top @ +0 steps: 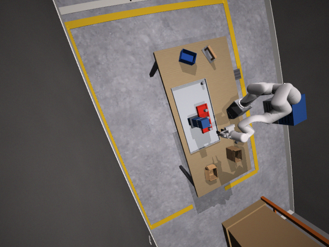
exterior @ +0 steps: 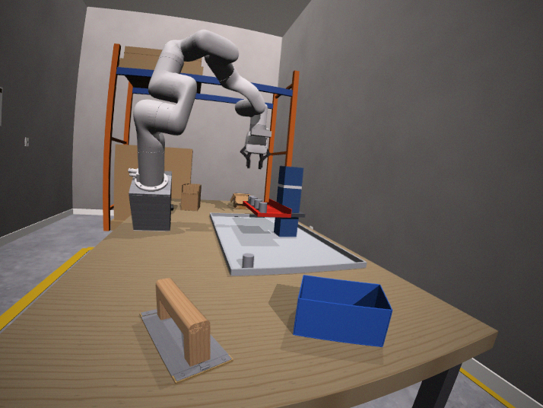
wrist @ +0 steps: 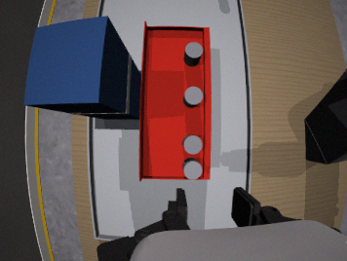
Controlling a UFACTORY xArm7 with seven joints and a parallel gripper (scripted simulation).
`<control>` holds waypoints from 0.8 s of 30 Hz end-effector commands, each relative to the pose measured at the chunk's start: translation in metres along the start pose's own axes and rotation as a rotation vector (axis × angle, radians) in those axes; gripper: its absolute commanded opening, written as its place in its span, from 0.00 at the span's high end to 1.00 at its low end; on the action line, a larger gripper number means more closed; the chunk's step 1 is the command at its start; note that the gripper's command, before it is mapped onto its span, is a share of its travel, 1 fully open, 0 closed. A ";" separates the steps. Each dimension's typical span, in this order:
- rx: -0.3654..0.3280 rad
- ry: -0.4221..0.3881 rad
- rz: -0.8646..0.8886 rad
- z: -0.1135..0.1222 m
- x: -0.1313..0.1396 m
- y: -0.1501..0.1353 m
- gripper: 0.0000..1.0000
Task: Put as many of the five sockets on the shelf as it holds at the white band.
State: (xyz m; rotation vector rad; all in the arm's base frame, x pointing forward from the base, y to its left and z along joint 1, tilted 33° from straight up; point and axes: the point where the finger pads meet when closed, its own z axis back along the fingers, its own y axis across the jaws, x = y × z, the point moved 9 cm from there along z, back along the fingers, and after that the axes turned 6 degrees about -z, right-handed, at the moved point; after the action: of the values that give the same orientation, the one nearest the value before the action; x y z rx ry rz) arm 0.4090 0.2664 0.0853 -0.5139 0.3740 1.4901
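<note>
While hanging above and just off the near short end of the red shelf, holding nothing in the gripper [top: 218,132] [exterior: 255,167] [wrist: 211,196]. Spread partway, with a gap between the fingertips. Facing, past the tips in the wrist view, the red shelf [top: 199,108] [exterior: 272,209] [wrist: 163,127], with four grey sockets [top: 205,110] [exterior: 262,207] [wrist: 193,96] in a row along the long side away from the post. Showing two sockets close together at the end nearest the jaws, then two spaced wider; leaving bare width between that row and the post-side rim. Cannot tell whether touching the rim.

Rising beyond and left of the jaws in the wrist view, over the shelf's level: the blue post [top: 203,123] [exterior: 289,201] [wrist: 68,63], crowding that side. Sitting clearly below the white band [exterior: 290,186], as for the shelf. Keeping air between jaws and shelf rim. Spreading underneath, the grey tray [exterior: 298,269] [wrist: 94,195], edged by a low lip; holding the fifth socket [top: 202,83] [exterior: 248,260] near a far corner, well apart from the jaws. Farther out, past the tray: the blue bin [top: 187,57] [exterior: 341,324] and the wooden-handled float [top: 209,53] [exterior: 182,307].
</note>
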 end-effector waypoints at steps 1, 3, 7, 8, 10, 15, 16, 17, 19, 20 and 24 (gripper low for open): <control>-0.003 -0.004 0.000 0.002 0.001 -0.001 0.48; -0.003 -0.004 0.000 0.002 0.001 -0.001 0.48; -0.003 -0.003 0.000 0.002 0.001 -0.001 0.00; -0.003 -0.003 0.000 0.002 0.001 -0.001 0.00; -0.005 -0.003 -0.001 0.004 0.000 0.000 0.00; -0.036 0.007 -0.041 0.039 -0.037 0.010 0.00; -0.043 0.008 -0.054 0.049 -0.051 0.016 0.00; -0.043 0.008 -0.054 0.049 -0.051 0.016 0.00; -0.048 0.009 -0.067 0.057 -0.066 0.023 0.00; -0.050 0.010 -0.078 0.062 -0.082 0.031 0.00; -0.045 0.008 -0.088 0.064 -0.109 0.049 0.00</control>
State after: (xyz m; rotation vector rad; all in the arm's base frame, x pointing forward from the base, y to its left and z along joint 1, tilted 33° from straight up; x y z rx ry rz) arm 0.3723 0.2283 0.1668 -0.5509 0.3522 1.4213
